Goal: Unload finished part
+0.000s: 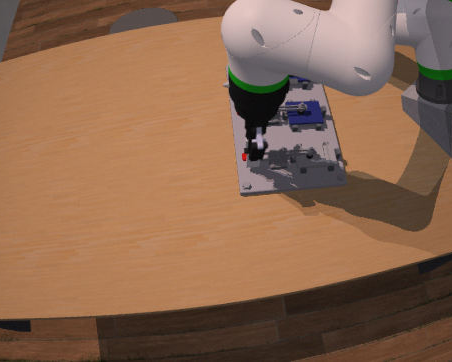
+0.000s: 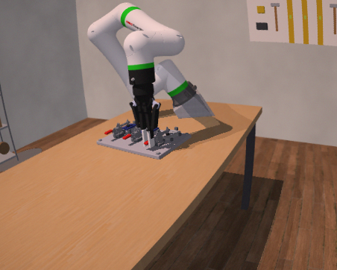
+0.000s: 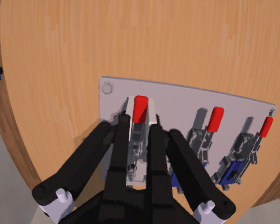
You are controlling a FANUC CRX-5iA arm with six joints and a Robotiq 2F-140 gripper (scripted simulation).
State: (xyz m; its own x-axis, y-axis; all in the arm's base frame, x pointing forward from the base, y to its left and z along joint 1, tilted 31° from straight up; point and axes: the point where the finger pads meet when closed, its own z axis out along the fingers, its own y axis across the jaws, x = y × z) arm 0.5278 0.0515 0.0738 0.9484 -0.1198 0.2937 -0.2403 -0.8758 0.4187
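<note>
Wood stretches wide from the handle side of the fixture plate to the rounded end of the table; the long edge runs well apart from the plate. The hand points down, its fingers close together astride the end clamp's red handle; whether they grip it, I cannot tell. Alongside stand two more clamps, by the middle blank and far blank. Shadow covers the end nest; the finished part's exact position is unclear.
</note>
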